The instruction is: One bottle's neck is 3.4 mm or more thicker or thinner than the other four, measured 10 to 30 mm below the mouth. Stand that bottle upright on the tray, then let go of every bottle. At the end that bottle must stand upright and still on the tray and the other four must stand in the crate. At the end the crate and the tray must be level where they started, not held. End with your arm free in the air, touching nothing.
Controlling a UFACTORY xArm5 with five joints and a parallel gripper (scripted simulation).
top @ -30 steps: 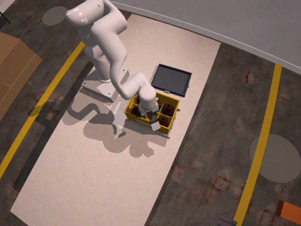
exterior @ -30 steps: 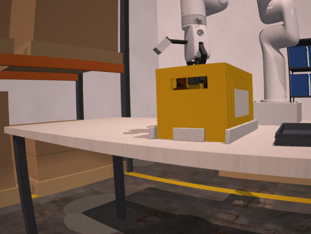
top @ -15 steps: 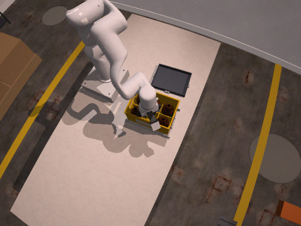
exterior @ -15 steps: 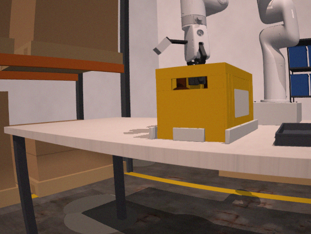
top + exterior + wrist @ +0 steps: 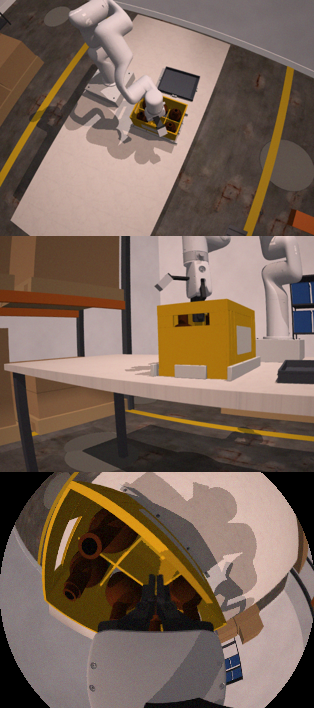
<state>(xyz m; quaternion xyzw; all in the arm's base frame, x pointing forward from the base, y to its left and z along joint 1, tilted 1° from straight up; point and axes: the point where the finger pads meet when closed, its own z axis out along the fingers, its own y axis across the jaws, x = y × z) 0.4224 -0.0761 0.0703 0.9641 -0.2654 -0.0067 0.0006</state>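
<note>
The yellow crate (image 5: 138, 123) (image 5: 192, 345) stands level on the table and holds brown bottles. Two bottles (image 5: 175, 115) (image 5: 170, 126) show at its right end; another bottle (image 5: 140, 115) is at the left. In the wrist view one bottle mouth (image 5: 90, 546) looks larger and nearer than another bottle's mouth (image 5: 71, 592); which neck differs I cannot tell. My gripper (image 5: 155, 583) (image 5: 198, 317) points down into the crate, its fingers shut together with nothing seen between the tips. Bottles (image 5: 122, 589) (image 5: 184, 592) stand on both sides of it. The dark tray (image 5: 181, 81) (image 5: 296, 378) is empty.
Crate walls and dividers (image 5: 116, 564) surround the fingers. Low light guide strips (image 5: 190, 371) border the crate's foot. The tray lies close beside the crate, past its upper side in the top view. The robot's base (image 5: 109, 95) stands to the left.
</note>
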